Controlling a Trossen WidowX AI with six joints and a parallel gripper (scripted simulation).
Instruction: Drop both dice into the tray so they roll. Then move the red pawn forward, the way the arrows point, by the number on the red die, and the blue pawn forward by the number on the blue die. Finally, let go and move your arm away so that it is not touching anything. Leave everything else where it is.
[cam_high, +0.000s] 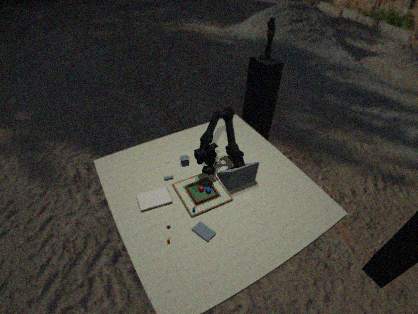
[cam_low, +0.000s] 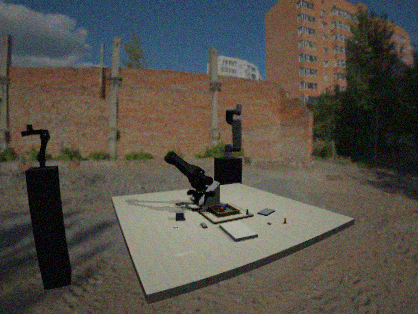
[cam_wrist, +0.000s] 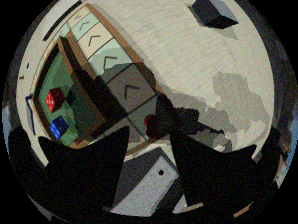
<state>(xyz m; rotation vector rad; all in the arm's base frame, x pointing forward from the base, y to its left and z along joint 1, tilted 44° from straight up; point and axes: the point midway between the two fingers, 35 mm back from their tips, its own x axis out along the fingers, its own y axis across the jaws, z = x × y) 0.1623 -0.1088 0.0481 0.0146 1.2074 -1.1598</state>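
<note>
The red die (cam_wrist: 54, 99) (cam_high: 201, 188) and the blue die (cam_wrist: 59, 127) (cam_high: 208, 190) lie apart on the green floor of the tray (cam_wrist: 54, 75). Their numbers are too blurred to read surely. The tray is in the middle of the arrow board (cam_wrist: 94, 44) (cam_high: 183, 193). The red pawn (cam_wrist: 148, 120) stands on a corner square in shadow, seen between the fingertips. My gripper (cam_wrist: 149, 132) (cam_high: 209, 171) is partly open, low over that corner, holding nothing. The blue pawn (cam_high: 193, 210) (cam_low: 247, 212) stands on the board's far corner from the gripper.
A grey upright panel (cam_high: 240, 177) stands close beside the gripper and board. A dark block (cam_high: 185, 160) (cam_wrist: 215, 14), a small grey block (cam_high: 168, 177), a white slab (cam_high: 155, 199) (cam_low: 238, 231), a grey slab (cam_high: 204, 231) and an orange piece (cam_high: 168, 241) (cam_low: 285, 220) lie around the board.
</note>
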